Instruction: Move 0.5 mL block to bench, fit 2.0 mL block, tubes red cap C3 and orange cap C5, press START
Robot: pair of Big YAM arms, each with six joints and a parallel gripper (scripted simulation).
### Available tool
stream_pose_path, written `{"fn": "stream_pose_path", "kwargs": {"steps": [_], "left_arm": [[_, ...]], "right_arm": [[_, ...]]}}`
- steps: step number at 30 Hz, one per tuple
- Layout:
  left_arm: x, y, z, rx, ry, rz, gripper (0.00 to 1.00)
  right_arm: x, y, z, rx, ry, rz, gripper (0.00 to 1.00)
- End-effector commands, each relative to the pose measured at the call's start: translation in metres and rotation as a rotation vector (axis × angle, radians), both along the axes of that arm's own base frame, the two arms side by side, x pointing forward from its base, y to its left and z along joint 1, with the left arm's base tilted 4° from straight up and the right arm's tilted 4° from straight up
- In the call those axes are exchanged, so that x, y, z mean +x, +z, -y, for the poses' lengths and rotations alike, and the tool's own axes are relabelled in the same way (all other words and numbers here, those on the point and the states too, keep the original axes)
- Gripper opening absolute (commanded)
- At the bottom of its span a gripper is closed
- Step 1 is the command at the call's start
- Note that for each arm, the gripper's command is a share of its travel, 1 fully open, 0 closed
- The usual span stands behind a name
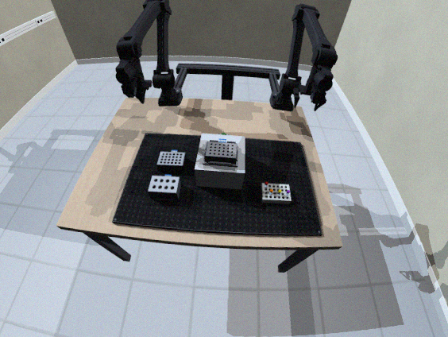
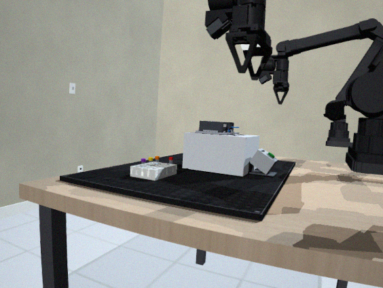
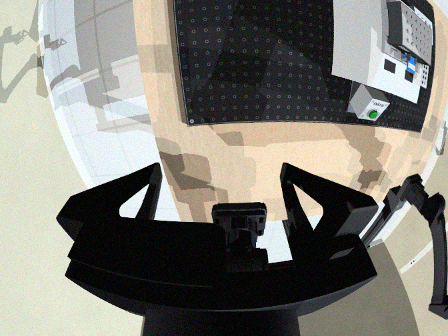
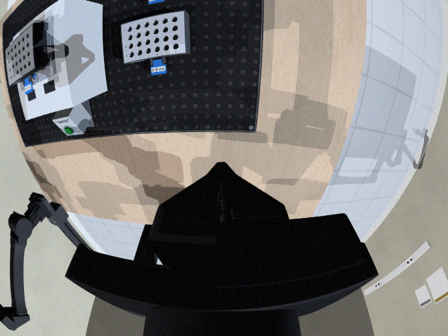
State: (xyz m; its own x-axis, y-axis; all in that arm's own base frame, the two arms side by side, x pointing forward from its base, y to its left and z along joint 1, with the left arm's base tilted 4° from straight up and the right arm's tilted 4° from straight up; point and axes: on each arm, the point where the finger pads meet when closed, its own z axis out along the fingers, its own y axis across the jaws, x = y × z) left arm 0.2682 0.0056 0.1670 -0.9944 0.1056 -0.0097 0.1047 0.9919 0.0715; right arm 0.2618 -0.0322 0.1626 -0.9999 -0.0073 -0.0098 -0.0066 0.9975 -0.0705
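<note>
The mixer [image 1: 220,180] [image 2: 217,153] [image 3: 353,43] bears a dark grey block [image 1: 221,151] [image 2: 215,126] [image 3: 416,32] [image 4: 21,54] that looks flat; its blue lever faces the arms. The 2.0 mL block [image 1: 171,158] [image 4: 155,37] stands on the mat beside the mixer, label legible in the right wrist view. The red-capped tube [image 1: 266,183] [image 2: 170,158] and orange-capped tube [image 1: 271,190] [image 2: 157,157] stand in the rack [image 2: 142,172]. The green START button [image 2: 271,155] [image 3: 373,114] [image 4: 69,130] is at the mixer's front. My left gripper [image 1: 306,107] [image 2: 248,75] [image 3: 221,169] is open and empty, high up. My right gripper [image 1: 140,102] [image 2: 280,102] [image 4: 221,169] is shut, empty, high up.
A block with larger bores [image 1: 164,185] stands behind the 2.0 mL block, seen from the arms. Tubes with a yellow cap [image 1: 280,191] [image 2: 150,159] and a purple cap [image 1: 287,191] [image 2: 143,160] share the rack. The black mat [image 1: 222,218] lies under everything.
</note>
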Motion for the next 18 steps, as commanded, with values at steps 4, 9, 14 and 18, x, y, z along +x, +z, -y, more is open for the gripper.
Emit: {"fn": "stream_pose_path", "kwargs": {"steps": [4,9,14,18], "left_arm": [[0.035,0.013,0.027,0.006,-0.130,0.038,1.00],[0.049,0.010,0.055,0.005,-0.253,0.029,1.00],[0.060,0.008,0.077,0.006,-0.353,0.016,1.00],[0.060,0.008,0.084,-0.002,-0.378,0.011,1.00]], "right_arm": [[-0.005,0.007,-0.007,-0.003,0.006,0.013,0.00],[-0.004,0.008,-0.007,-0.004,0.008,0.016,0.00],[-0.001,0.007,-0.005,-0.004,0.016,0.012,0.00],[0.000,0.007,-0.004,-0.004,0.016,0.014,0.00]]}}
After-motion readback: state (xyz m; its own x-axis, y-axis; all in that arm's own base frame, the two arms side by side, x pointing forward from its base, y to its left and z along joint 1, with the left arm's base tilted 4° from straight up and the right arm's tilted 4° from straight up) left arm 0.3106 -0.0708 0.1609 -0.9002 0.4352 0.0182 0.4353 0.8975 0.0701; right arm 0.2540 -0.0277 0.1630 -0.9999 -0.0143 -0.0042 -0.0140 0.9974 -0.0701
